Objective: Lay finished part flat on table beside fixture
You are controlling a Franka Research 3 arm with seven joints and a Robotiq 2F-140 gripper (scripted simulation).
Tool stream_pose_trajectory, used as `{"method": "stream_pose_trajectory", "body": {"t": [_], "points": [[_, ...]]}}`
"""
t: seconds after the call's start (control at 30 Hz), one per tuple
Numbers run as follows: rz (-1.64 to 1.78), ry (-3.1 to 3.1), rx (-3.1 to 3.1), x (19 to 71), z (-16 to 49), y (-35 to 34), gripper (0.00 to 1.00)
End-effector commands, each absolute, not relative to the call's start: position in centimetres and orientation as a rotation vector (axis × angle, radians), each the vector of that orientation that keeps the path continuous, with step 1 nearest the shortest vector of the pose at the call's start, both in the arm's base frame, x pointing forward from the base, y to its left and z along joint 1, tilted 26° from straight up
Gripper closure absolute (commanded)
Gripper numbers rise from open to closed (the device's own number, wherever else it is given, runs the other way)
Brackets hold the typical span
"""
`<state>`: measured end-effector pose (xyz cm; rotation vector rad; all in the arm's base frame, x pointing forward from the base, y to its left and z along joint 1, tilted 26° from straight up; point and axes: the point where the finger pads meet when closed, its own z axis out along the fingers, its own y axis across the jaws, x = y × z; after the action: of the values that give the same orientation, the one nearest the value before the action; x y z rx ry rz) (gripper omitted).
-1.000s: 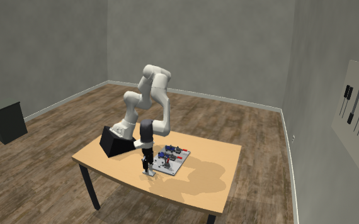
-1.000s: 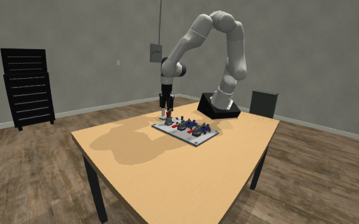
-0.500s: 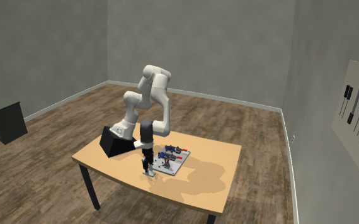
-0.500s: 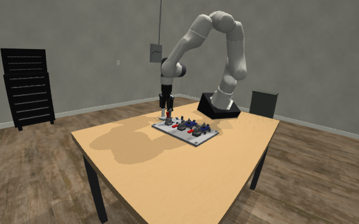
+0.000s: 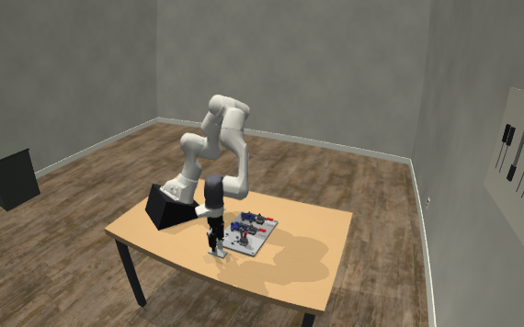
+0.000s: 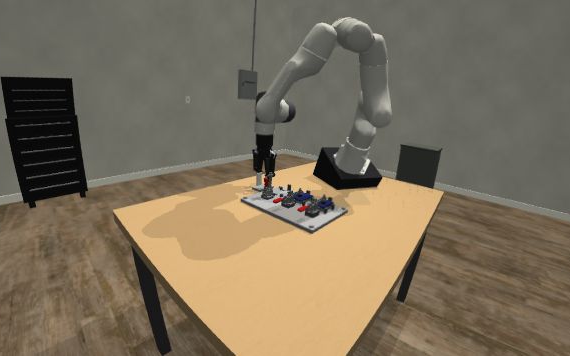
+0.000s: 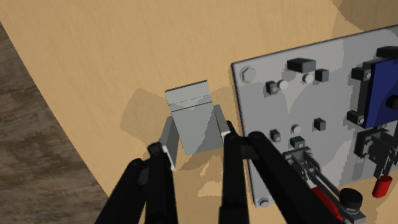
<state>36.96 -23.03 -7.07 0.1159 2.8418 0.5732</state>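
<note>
My gripper is shut on the grey finished part. It holds the part on end, low over the table, just outside the near end of the grey fixture plate. I cannot tell whether the part's lower end touches the table. Two blue blanks sit clamped on the plate; one also shows in the wrist view. The plate's end station nearest the gripper is empty, and its red-handled clamp stands raised.
The robot's black base stands on the table behind the fixture. Red clamp handles stick out along the plate's side. The table's edge runs close on the gripper's left in the wrist view.
</note>
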Motion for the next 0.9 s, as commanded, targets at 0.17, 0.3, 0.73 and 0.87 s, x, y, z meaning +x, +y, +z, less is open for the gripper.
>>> {"method": "stream_pose_trajectory", "body": {"t": [0.17, 0.3, 0.73, 0.87], "points": [[0.568, 2.841, 0.113, 37.03, -7.12, -23.16, 1.00], [0.568, 2.841, 0.113, 37.03, -7.12, -23.16, 1.00], [0.568, 2.841, 0.113, 37.03, -7.12, -23.16, 0.53], [0.568, 2.841, 0.113, 37.03, -7.12, -23.16, 0.53]]}}
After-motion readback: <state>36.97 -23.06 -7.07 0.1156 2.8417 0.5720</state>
